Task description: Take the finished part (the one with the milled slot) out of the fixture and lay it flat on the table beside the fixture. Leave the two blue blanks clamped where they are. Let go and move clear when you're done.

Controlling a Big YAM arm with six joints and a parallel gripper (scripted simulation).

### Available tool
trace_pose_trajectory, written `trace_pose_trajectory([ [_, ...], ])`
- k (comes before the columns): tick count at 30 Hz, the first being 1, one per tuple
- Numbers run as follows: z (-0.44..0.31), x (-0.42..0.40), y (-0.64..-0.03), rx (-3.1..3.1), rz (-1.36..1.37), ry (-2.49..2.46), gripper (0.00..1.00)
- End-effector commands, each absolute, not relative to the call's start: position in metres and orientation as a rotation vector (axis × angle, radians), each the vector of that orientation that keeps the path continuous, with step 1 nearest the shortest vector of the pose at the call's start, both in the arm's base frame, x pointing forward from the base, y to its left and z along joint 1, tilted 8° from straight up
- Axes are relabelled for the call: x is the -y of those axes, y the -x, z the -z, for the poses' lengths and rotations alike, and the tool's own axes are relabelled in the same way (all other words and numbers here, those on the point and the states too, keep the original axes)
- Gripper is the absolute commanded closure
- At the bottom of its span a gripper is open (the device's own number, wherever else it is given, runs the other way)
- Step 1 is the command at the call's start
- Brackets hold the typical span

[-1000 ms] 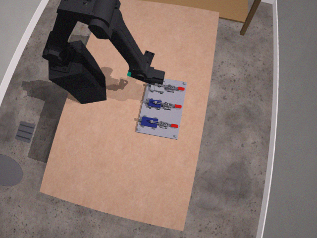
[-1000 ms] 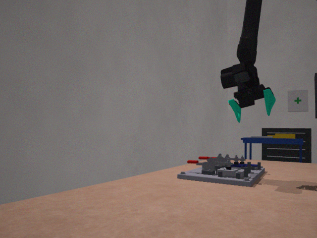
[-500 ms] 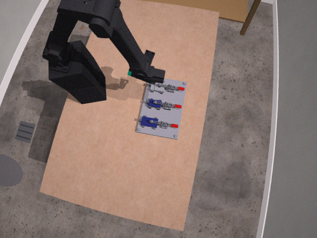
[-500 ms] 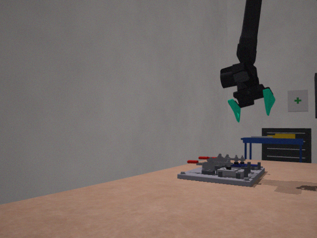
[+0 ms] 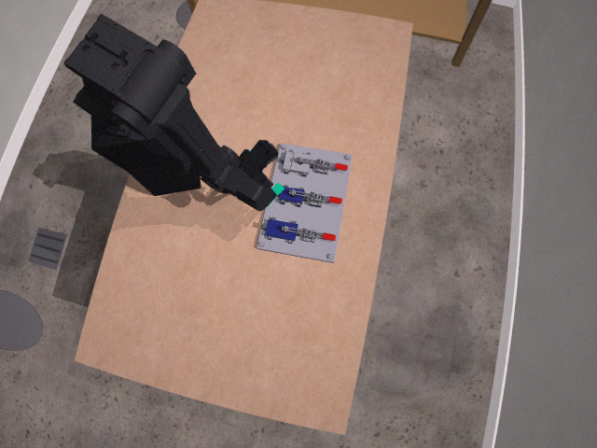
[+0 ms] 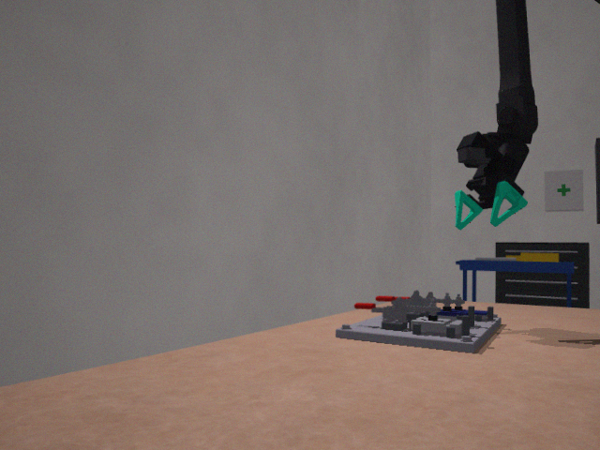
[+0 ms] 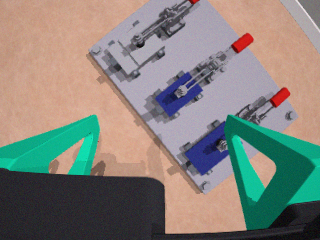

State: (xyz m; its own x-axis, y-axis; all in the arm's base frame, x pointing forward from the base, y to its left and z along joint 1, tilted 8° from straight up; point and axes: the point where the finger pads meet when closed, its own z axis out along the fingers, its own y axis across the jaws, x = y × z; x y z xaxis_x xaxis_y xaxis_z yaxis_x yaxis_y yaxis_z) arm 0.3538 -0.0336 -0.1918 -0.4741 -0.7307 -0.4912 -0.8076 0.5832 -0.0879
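Wrist camera footage shows my open jaws (image 5: pixel 264 171) (image 6: pixel 476 226) with nothing between them, their green fingers spread wide above the desk (image 5: pixel 216 313) (image 6: pixel 291 397) (image 7: pixel 45 65). The finished part (image 5: pixel 295 166) (image 6: pixel 436 326) (image 7: pixel 131 59), pale gray and milled with a slot, sits in the fixture (image 5: pixel 308 250) (image 6: pixel 402 340) (image 7: pixel 210 35), below the jaws and well apart from them. Seen from the wrist, it lies beyond the fingertips, toward the upper left of the frame, with its slotted face up and a clamp arm reaching over it.

From the exterior camera, both fingers hang high over the fixture's level, pointing downward, and neither touches the part or the plate beneath it. Overhead, my arm (image 5: pixel 192 130) (image 6: pixel 515 63) reaches in across the desk, and the jaws stand beside the plate's edge, closer to the middle blue blank (image 5: pixel 291 194) (image 7: pixel 170 105) than to the end one (image 5: pixel 277 229) (image 7: pixel 202 155). Both blanks rest in their own stations under clamps, in a row with the finished part. The three red handles line the opposite side of the plate, away from the arm.
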Motion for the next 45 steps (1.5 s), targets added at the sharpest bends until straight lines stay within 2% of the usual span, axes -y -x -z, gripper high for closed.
trace_pose_trajectory([
  [1, 0.183, 0.052, -0.356, -2.341, -0.149, 1.075, 0.00],
  [45, 0.180, 0.057, -0.364, -2.320, -0.121, 1.063, 0.00],
])
